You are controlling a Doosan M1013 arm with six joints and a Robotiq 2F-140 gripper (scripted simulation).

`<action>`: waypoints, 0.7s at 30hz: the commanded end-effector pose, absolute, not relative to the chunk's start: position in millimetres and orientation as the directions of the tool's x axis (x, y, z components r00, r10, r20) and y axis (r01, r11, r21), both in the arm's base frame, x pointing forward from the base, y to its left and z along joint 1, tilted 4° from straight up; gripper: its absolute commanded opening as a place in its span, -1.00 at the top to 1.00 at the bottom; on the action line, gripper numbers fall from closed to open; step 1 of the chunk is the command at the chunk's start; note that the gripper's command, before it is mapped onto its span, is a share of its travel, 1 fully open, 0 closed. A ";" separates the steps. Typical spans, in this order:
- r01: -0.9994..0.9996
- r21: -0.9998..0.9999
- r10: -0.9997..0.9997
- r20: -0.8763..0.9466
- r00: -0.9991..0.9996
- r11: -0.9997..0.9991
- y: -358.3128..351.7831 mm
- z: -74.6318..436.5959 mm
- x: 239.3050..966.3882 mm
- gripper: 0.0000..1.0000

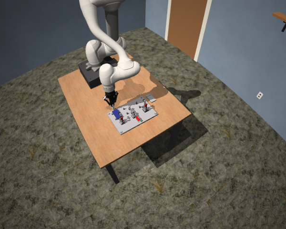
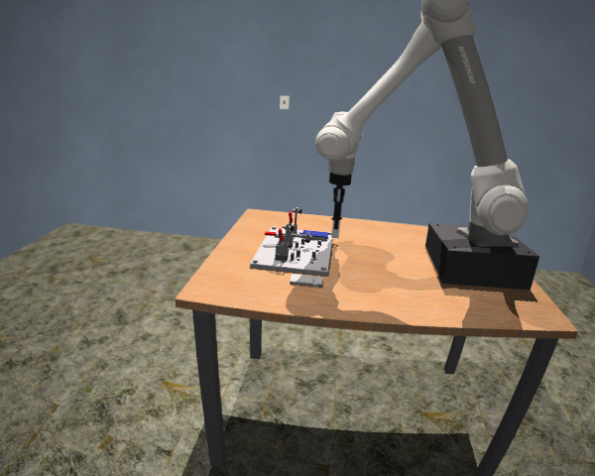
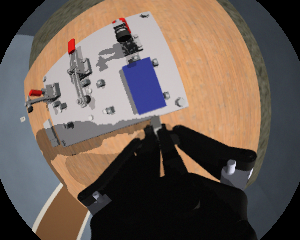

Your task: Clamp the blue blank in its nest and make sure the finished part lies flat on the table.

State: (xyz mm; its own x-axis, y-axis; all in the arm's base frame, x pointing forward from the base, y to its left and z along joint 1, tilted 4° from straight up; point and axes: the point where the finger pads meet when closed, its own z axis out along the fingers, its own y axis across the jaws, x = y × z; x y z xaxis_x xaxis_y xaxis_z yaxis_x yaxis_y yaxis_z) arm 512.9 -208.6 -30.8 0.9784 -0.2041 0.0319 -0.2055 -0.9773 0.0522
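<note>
The blue blank lies in the left-hand nest of the grey fixture plate. That nest's clamp, with a red handle, stands at the blank's near end; I cannot tell whether it is locked. The grey finished part lies flat on the table just off the plate's edge. My gripper is shut and empty. It points down just past the blank's end that is far from the clamp.
Two more clamps stand on the plate: the middle one's red handle lies flat, the right one's red handle stands upright. The arm's black base sits on the wooden table.
</note>
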 end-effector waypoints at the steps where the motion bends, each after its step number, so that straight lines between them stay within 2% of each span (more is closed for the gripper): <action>1: -0.205 0.052 -0.204 0.032 0.978 -0.977 -208.5 -30.7 513.1 1.00; 21: -0.205 0.052 -0.204 0.032 0.978 -0.977 -209.7 -30.6 518.7 1.00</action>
